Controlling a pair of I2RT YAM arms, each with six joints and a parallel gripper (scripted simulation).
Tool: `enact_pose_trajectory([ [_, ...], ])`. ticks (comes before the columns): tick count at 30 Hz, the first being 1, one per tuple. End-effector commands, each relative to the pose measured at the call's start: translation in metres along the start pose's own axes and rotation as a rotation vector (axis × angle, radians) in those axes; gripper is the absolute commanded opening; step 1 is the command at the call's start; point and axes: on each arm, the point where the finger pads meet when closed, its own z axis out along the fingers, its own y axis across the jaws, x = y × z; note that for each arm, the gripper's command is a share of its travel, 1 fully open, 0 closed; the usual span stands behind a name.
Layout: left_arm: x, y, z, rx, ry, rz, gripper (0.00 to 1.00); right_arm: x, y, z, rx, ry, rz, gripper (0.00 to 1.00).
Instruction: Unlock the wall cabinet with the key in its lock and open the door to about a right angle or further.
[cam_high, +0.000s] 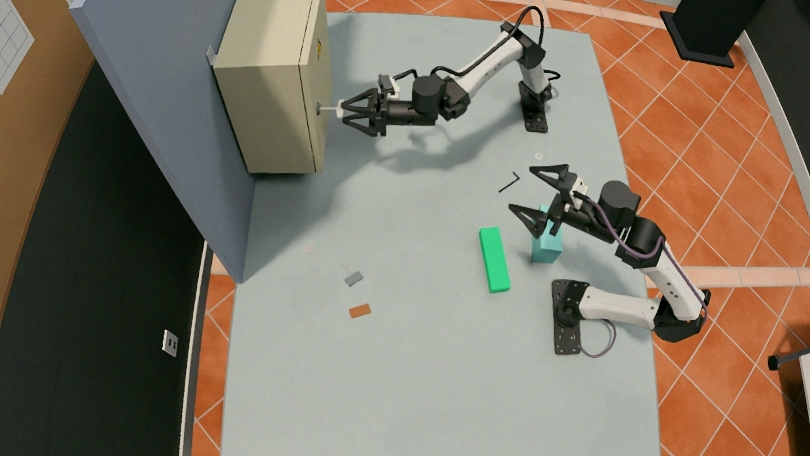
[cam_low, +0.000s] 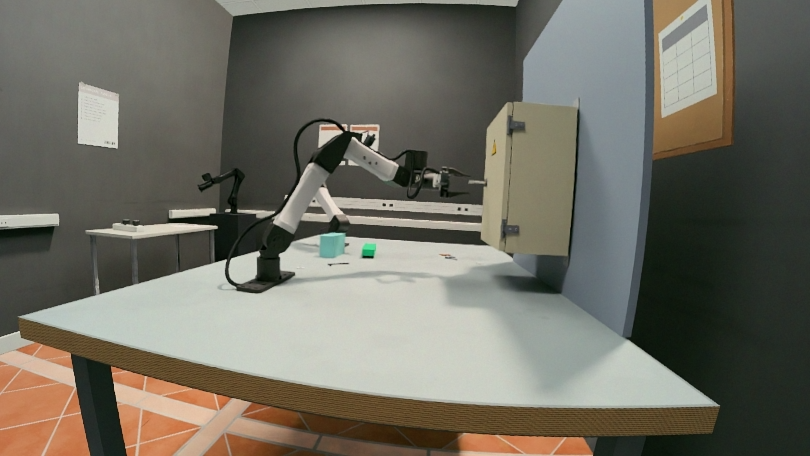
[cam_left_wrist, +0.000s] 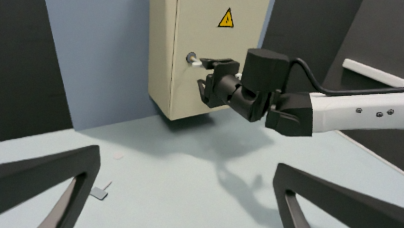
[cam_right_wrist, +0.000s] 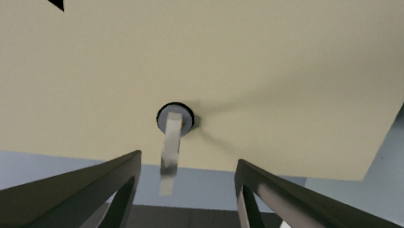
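Observation:
The beige wall cabinet has its door shut, with hinges on the side facing the exterior camera. The key sticks straight out of the round lock. My right gripper is partly open at the key's pale handle. In its wrist view the handle appears between the fingers, nearer the left one, with a gap at each side. My left gripper is wide open and empty, far from the cabinet.
The blue-grey wall panel carries the cabinet. On the table lie a green block, a hex key, a grey piece and an orange piece. A teal block stands below the left gripper.

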Motion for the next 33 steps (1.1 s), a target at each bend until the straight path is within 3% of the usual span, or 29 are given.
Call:
enact_pose_trajectory([
  [1, -0.003, 0.001, -0.002, -0.003, -0.004, 0.001, 1.00, -0.003, 0.012, 0.010, -0.015, -0.003, 0.019, 0.58],
  [5, -0.003, 0.001, -0.002, -0.003, -0.004, 0.001, 1.00, -0.004, 0.017, 0.015, -0.015, -0.003, 0.019, 0.58],
  [10, -0.003, 0.001, -0.002, -0.003, -0.004, 0.001, 1.00, -0.006, 0.023, 0.009, -0.019, -0.007, 0.022, 0.17],
  [22, -0.003, 0.001, -0.002, -0.003, -0.004, 0.001, 1.00, -0.008, 0.038, 0.004, -0.054, -0.006, 0.049, 0.00],
  [33, -0.003, 0.001, -0.002, -0.003, -0.004, 0.001, 1.00, -0.003, 0.033, 0.007, -0.042, -0.011, -0.142, 0.03],
])
